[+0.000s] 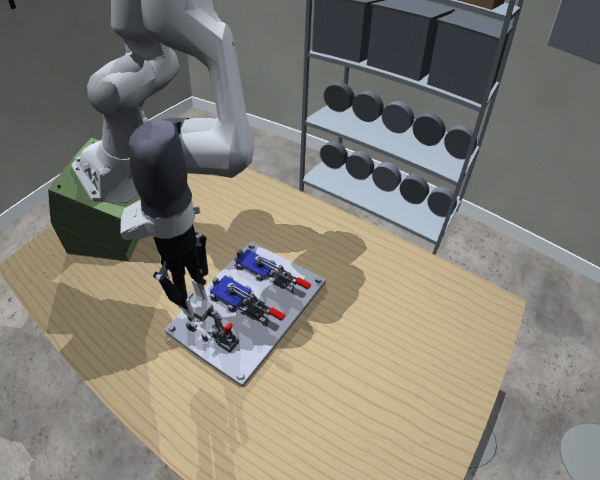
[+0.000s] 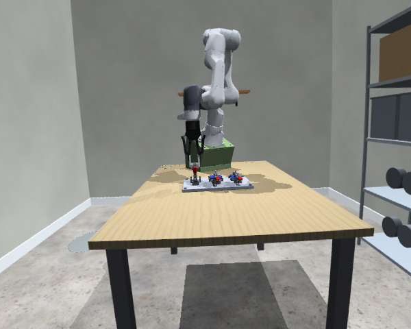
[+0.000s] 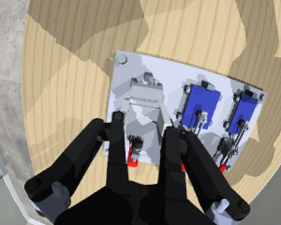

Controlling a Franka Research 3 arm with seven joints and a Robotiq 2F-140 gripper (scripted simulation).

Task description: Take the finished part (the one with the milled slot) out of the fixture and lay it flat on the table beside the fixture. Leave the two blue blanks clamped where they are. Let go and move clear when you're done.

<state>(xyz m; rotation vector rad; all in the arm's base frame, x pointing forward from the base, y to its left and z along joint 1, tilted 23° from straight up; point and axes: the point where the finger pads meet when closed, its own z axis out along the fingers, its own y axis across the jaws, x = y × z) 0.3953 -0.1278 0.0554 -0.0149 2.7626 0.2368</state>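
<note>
Pincer point(image 1: 199, 307) point(image 2: 194, 165) point(image 3: 143, 109): clenched on the finished part point(image 1: 202, 310) point(image 2: 192, 164) point(image 3: 147, 94), one fingertip on each of two opposite sides. Grip across the sides leaves the part's broad face free, which should suit laying it flat. Milled slot not resolved at this size; identity inferred from the grey colour and the task.

Part position: between the fingertips, above the fixture plate point(image 1: 261, 351) point(image 2: 223, 188) point(image 3: 170, 72), apparently out of its seat. Exact clearance cannot be told.

Just beside the pincer: open toggle clamp, red handle point(image 1: 228, 328) point(image 2: 194, 170) point(image 3: 132, 163) upright. Presumably left so to free the part's way out.

Next out, to one side of the pincer: nearer blue blank point(image 1: 225, 290) point(image 2: 211, 177) point(image 3: 194, 100), its clamp arm over it and red handle point(image 1: 276, 313) point(image 2: 217, 178) laid down. Beyond it, farther blue blank point(image 1: 250, 261) point(image 2: 231, 176) point(image 3: 244, 107), held likewise. Both are to stay.

Outward from the pincer, opposite the blanks: worktop point(image 1: 119, 330) point(image 2: 152, 208) point(image 3: 61, 108) beside the plate. Judged a sensible laying spot, since the carry avoids both clamps. Lift and set-down remain; risk: clipping the upright handle or plate edge, or releasing the part tilted.
</note>
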